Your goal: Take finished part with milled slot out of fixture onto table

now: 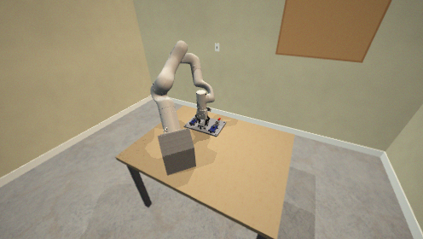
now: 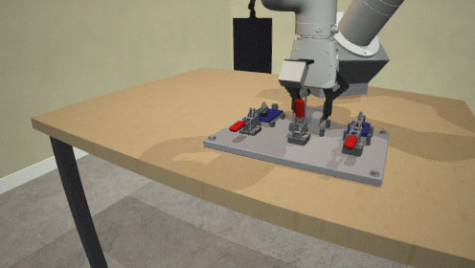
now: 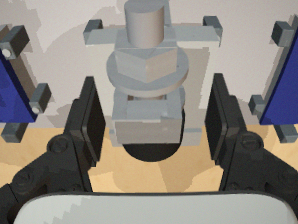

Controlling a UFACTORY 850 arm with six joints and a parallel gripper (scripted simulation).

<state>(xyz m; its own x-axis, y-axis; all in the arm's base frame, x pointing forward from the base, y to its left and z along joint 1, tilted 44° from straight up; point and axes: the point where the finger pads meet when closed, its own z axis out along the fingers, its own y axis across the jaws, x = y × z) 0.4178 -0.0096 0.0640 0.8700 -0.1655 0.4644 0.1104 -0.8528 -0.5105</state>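
Note:
The grey fixture plate [image 2: 299, 148] lies on the table, also seen in the top view [image 1: 205, 125]. My gripper [image 2: 311, 112] stands over the middle nest, shut on the grey finished part [image 3: 148, 123], whose dark slot shows at its near end. The middle clamp's red handle [image 2: 300, 108] stands upright, and its grey pad [image 3: 145, 26] hangs over the part. The left blue blank [image 2: 269, 114] sits in its nest with its red clamp handle [image 2: 237, 126] laid down. The right blue blank [image 2: 363, 130] sits under its lowered red handle [image 2: 350, 142]. Both blanks show at the wrist view's edges [image 3: 13, 90] [image 3: 282, 79].
The arm's grey base box [image 1: 176, 151] stands on the table near the front left corner. A dark panel [image 2: 252, 44] stands behind the table. Bare table top lies in front of and to the right of the plate.

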